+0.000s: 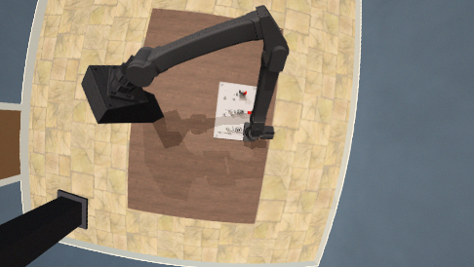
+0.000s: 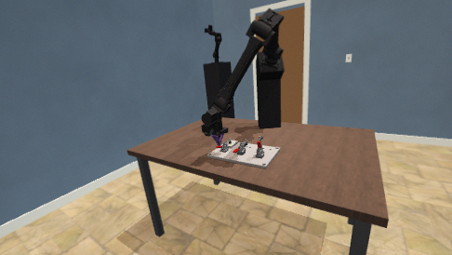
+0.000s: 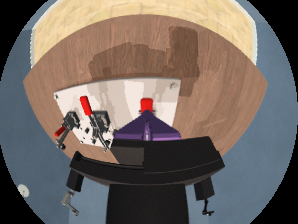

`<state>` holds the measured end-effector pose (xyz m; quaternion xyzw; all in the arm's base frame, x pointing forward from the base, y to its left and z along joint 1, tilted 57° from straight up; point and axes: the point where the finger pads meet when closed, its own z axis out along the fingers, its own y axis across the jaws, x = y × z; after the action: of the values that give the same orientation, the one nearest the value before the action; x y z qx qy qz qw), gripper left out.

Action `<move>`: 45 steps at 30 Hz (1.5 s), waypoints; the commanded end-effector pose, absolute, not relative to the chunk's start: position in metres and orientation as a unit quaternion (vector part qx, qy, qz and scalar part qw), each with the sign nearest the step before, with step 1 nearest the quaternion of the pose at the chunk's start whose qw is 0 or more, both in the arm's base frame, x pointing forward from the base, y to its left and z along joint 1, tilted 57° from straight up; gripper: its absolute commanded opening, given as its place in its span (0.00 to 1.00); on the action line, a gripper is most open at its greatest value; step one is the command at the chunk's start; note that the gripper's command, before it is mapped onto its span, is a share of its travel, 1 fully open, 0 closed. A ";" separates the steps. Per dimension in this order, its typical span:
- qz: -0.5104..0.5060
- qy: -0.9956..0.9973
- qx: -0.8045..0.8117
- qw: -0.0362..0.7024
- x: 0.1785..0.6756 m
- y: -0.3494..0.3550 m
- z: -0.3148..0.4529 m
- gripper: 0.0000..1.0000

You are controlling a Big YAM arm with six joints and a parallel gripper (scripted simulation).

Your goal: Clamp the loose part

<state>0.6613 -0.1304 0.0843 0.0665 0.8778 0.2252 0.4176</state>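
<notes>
The white fixture plate lies on the brown table and carries three toggle clamps with red handles. My gripper is shut and empty, its purple fingertips pointing down at the plate's end nest. The tips stand right at that nest's red handle, which shows just beyond them; I cannot tell if they touch. The middle clamp's handle lies low. The far clamp's handle stands more upright. The two other clamps also show at the left of the wrist view. The part is hidden below my gripper or too small to tell.
The arm's black base stands at the table's far side, with a black pillar behind the fixture. The plate sits near the table's edge on the gripper's side.
</notes>
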 end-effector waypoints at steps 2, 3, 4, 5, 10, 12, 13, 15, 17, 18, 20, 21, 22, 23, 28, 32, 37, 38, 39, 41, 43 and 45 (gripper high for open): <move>0.227 0.875 0.061 0.424 0.672 -0.122 0.087 0.00; 0.226 0.873 0.060 0.427 0.672 -0.122 0.091 0.00; 0.225 0.872 0.058 0.431 0.673 -0.122 0.096 0.00; 0.225 0.871 0.058 0.432 0.673 -0.122 0.098 0.00; 0.224 0.871 0.059 0.433 0.672 -0.124 0.098 0.00; 0.224 0.871 0.059 0.433 0.672 -0.124 0.098 0.00; 0.224 0.871 0.059 0.433 0.672 -0.124 0.098 0.00; 0.224 0.871 0.059 0.433 0.672 -0.124 0.098 0.00; 0.224 0.871 0.059 0.433 0.672 -0.124 0.098 0.00; 0.224 0.871 0.059 0.433 0.672 -0.124 0.098 0.00; 0.224 0.871 0.059 0.433 0.672 -0.124 0.098 0.00; 0.224 0.871 0.059 0.433 0.672 -0.124 0.098 0.00; 0.224 0.871 0.059 0.433 0.672 -0.124 0.098 0.00; 0.224 0.871 0.059 0.433 0.672 -0.124 0.098 0.00; 0.224 0.871 0.059 0.433 0.672 -0.124 0.098 0.00; 0.225 0.872 0.059 0.430 0.673 -0.122 0.094 0.00; 0.226 0.873 0.060 0.427 0.674 -0.121 0.090 0.00; 0.225 0.872 0.058 0.431 0.674 -0.121 0.095 0.00; 0.225 0.871 0.057 0.432 0.674 -0.121 0.098 0.00; 0.224 0.871 0.058 0.433 0.674 -0.122 0.098 0.00; 0.224 0.871 0.058 0.433 0.674 -0.122 0.098 0.00; 0.224 0.871 0.059 0.433 0.674 -0.123 0.098 0.00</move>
<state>0.6643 -0.1291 0.0823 0.0660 0.8777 0.2252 0.4179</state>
